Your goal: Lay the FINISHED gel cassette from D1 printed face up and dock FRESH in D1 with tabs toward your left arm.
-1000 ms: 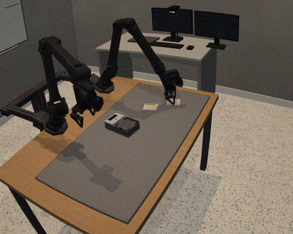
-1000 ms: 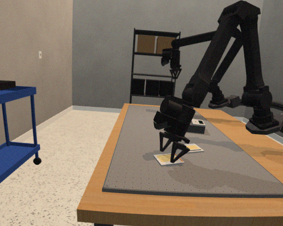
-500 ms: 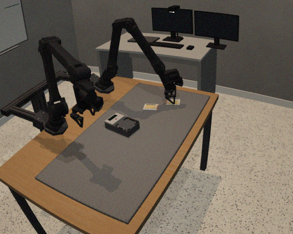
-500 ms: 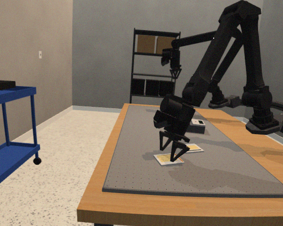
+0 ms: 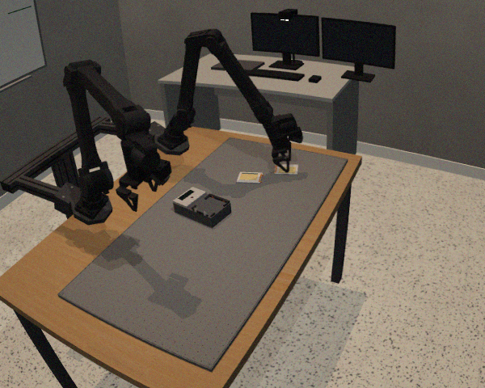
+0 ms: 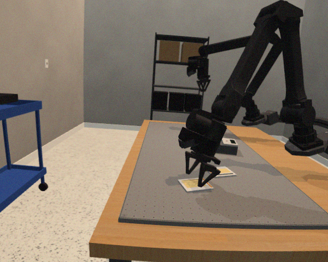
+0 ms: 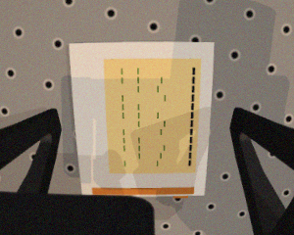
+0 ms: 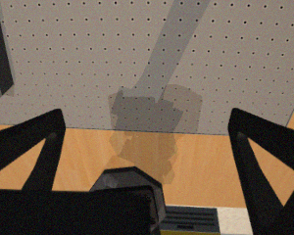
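Note:
The dock D1 [image 5: 201, 214] [image 6: 229, 149] stands upright on the deck and its bay looks empty. A cassette with dashed bands on its yellow face [image 5: 293, 170] [image 6: 186, 183] [image 7: 149, 98] lies flat, printed face up, its orange strip at the bottom of the left wrist view. A second cassette [image 5: 248, 177] [image 6: 226, 171] lies flat between it and D1; its comb cannot be made out. No name is legible. My left gripper [image 5: 280, 166] [image 6: 193, 179] [image 7: 145, 117] is open just above the banded cassette, fingers either side. My right gripper [image 5: 145, 199] [image 6: 203, 90] [image 8: 146, 117] is open and empty, high over the base side.
The perforated grey deck [image 5: 234, 259] [image 6: 158, 208] lies on the wooden table [image 5: 38, 276] [image 6: 164, 239]. D1's edge [image 8: 4, 64] shows at the upper left of the right wrist view. Both arm bases stand along one long side. A blue cart [image 6: 14, 107] stands apart from the table.

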Robot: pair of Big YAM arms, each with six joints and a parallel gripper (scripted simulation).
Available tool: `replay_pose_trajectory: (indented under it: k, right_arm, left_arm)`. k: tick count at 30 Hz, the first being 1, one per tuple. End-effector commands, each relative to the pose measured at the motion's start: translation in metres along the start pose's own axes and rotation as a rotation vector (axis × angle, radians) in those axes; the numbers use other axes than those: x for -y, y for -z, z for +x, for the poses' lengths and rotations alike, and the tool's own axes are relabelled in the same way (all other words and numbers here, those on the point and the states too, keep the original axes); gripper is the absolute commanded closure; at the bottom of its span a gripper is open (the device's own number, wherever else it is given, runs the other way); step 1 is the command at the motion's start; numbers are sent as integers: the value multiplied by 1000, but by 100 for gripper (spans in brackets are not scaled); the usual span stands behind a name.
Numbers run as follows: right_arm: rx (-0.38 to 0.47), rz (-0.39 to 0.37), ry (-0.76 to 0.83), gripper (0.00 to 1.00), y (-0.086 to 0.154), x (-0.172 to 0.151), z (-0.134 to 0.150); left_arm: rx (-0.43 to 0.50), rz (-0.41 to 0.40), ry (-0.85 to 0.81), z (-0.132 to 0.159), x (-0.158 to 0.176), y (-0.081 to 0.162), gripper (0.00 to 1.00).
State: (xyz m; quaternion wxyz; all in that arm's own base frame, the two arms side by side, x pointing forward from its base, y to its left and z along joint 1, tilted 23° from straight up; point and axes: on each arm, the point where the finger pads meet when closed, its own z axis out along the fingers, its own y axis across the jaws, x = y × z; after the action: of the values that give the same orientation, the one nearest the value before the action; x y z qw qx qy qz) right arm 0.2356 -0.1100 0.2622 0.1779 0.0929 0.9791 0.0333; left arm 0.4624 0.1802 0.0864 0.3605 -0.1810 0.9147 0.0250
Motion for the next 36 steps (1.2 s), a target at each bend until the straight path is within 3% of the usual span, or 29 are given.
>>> replay_pose_trajectory:
  k: [1,13,36]
  right_arm:
    - [45,18,-11,0,25,4,-19]
    - [45,18,-11,0,25,4,-19]
    - [45,18,-11,0,25,4,-19]
  left_arm:
    - [21,-7,-1,-6,-6,12,2]
    - [21,-7,-1,-6,-6,12,2]
    - [15,-9,0,-6,-7,33,2]
